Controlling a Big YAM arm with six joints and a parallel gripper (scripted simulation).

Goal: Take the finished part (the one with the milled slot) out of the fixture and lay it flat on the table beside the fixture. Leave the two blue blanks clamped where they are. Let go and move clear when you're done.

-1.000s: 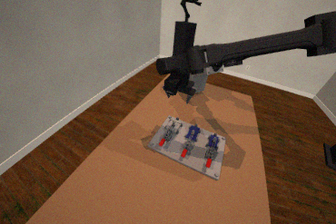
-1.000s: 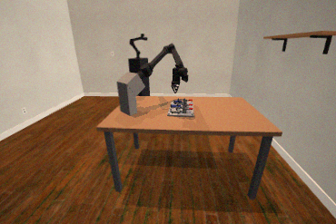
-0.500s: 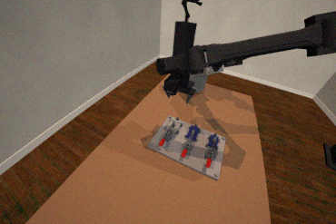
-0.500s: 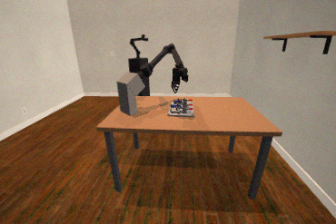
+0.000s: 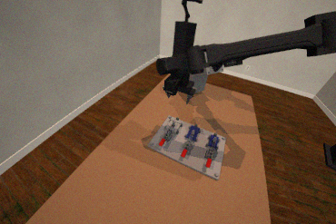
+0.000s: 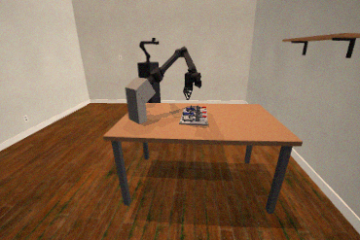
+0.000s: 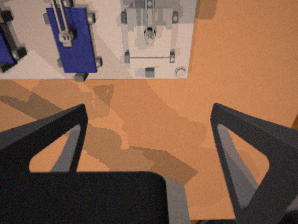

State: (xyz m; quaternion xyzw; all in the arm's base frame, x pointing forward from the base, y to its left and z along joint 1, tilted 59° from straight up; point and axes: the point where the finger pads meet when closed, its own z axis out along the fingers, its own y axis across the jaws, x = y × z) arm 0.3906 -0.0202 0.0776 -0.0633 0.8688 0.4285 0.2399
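The finished part [image 7: 137, 46] [image 5: 176, 125], pale with a thin line across it, lies in the end place of the grey fixture [image 7: 112, 67] [image 5: 197, 160] [image 6: 194, 123]. A clamp arm with a round tip [image 7: 150, 34] reaches over it; whether it presses cannot be told. One blue blank [image 7: 80, 56] [image 5: 195, 129] sits in the middle place, and another blue blank [image 7: 4, 52] [image 5: 212, 140] in the far place, partly cut off in the wrist view. My gripper [image 7: 149, 111] [image 5: 179, 98] [image 6: 188, 95] is open and empty, above the table and beyond the fixture's edge on the blank side, clear of all parts.
Three toggle clamps with red handles [image 5: 162, 142] [image 5: 183, 152] [image 5: 209, 162] stand in a row on the fixture, on the side away from the gripper. The wooden table [image 5: 113, 171] [image 6: 248, 127] extends around the fixture. A grey block [image 6: 136, 102] stands at the arm's base.
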